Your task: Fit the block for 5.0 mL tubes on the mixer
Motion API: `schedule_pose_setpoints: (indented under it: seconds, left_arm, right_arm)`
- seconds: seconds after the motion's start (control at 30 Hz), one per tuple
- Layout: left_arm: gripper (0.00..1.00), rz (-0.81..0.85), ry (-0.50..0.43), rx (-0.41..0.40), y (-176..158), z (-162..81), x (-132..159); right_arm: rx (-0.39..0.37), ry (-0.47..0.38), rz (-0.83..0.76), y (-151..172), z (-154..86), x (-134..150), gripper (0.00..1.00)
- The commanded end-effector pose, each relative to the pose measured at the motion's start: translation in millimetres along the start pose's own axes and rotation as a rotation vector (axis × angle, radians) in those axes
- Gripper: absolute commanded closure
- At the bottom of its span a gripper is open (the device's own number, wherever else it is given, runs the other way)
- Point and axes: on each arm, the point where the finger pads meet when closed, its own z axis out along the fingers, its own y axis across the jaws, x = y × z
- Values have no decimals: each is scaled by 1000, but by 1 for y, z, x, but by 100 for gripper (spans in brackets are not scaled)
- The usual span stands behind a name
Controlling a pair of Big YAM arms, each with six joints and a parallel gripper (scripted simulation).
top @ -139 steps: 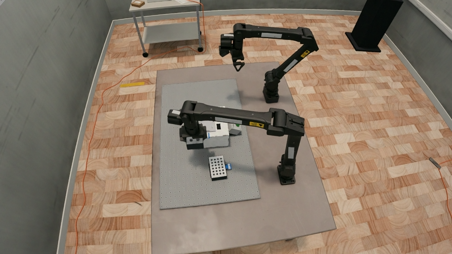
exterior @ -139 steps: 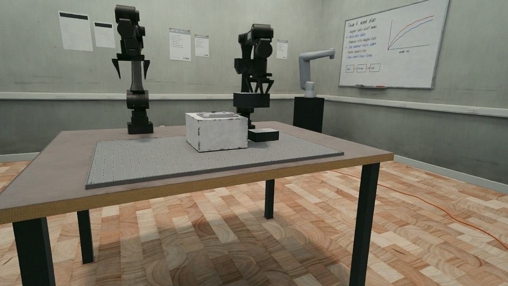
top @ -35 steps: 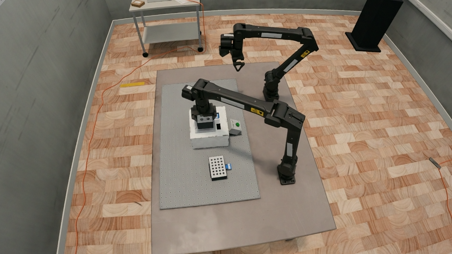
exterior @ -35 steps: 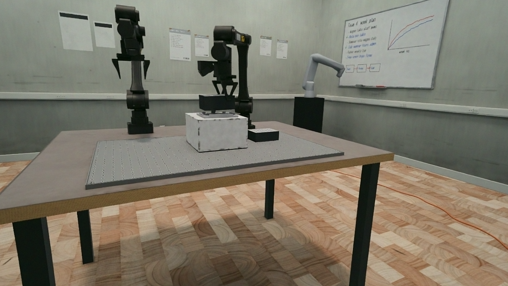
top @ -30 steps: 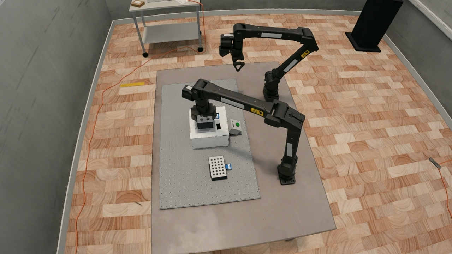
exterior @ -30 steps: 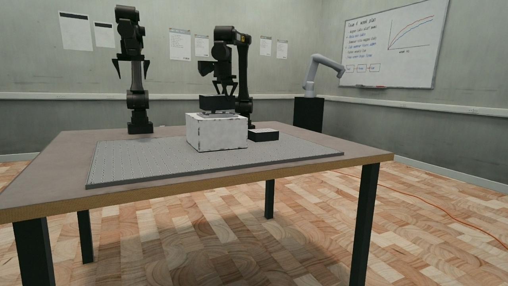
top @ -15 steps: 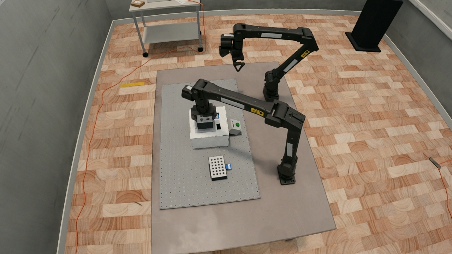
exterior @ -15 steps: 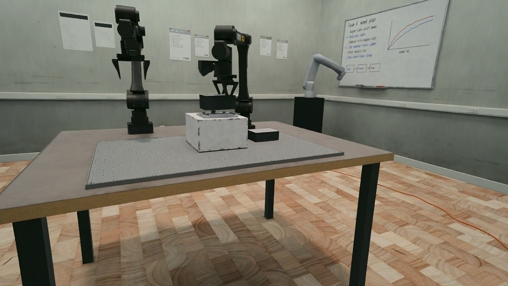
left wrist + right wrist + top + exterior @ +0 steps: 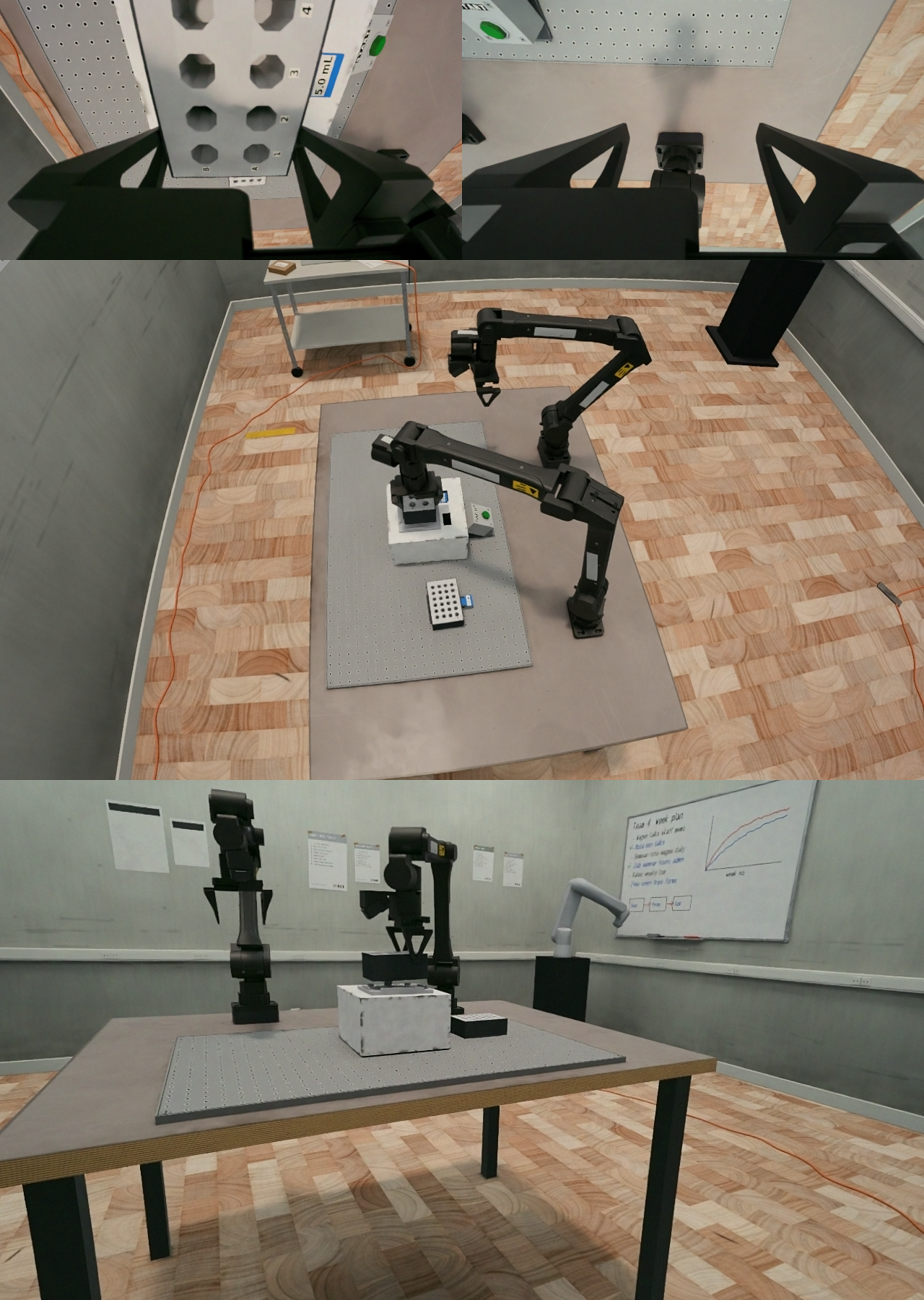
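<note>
Nearby — another block (image 9: 444, 602) (image 9: 479, 1026) beside the mixer (image 9: 427, 550) (image 9: 403, 1021).

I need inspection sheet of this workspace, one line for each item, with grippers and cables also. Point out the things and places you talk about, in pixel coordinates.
Surface: table (image 9: 400, 738) (image 9: 97, 1070) (image 9: 397, 90) (image 9: 570, 108) bears perforated plate (image 9: 368, 622) (image 9: 258, 1077) (image 9: 83, 54) (image 9: 642, 29).
Job's things: 5.0 mL block (image 9: 419, 514) (image 9: 394, 967) (image 9: 231, 97) held at mixer (image 9: 429, 549) (image 9: 403, 1022), not lying flat; other block (image 9: 445, 602) (image 9: 479, 1027) beside mixer.
Clutter: nothing seen.
Left gripper (image 9: 419, 497) (image 9: 408, 949) (image 9: 228, 144): jaws gripping the 5.0 mL block.
Right gripper (image 9: 487, 401) (image 9: 240, 921) (image 9: 692, 126): open, holding nothing.
Cables: orange, on floor.
Surroundings: trolley (image 9: 336, 271), whiteboard (image 9: 717, 896).
</note>
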Motion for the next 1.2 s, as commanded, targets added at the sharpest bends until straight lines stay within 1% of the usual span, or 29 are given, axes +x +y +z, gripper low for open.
schedule_pose_setpoints:
  seconds: [0.0, 0.13, 0.6, 0.7, 0.8, 0.9, 0.97, 1.03, 1.17]
  left_arm:
    - [100, -14, -85, -113, 18, -66, -9]
    - [100, -18, -87, -117, 18, -68, -6]
    - [100, -17, -93, -128, 17, -74, -5]
    - [100, -17, -93, -128, 17, -74, -5]
    - [100, -17, -85, -118, 19, -67, -6]
    - [100, -17, -79, -108, 21, -61, -7]
    - [100, -17, -79, -108, 21, -61, -7]
    - [100, -17, -74, -102, 22, -57, -8]
    - [100, -17, -73, -102, 22, -57, -8]
  right_arm:
    - [9, -61, -3, 2, -25, -11, 0]
    - [9, -62, -3, 2, -25, -11, 0]
    - [3, -14, -3, 3, -6, 0, 0]
    - [2, -9, -3, 3, -4, 1, 0]
    - [2, -6, -3, 3, -3, 2, 0]
    - [2, -6, -3, 3, -3, 1, 0]
    - [2, -6, -3, 3, -3, 1, 0]
    - [3, -15, -3, 3, -6, -1, 0]
    - [6, -31, -3, 3, -12, -4, 0]
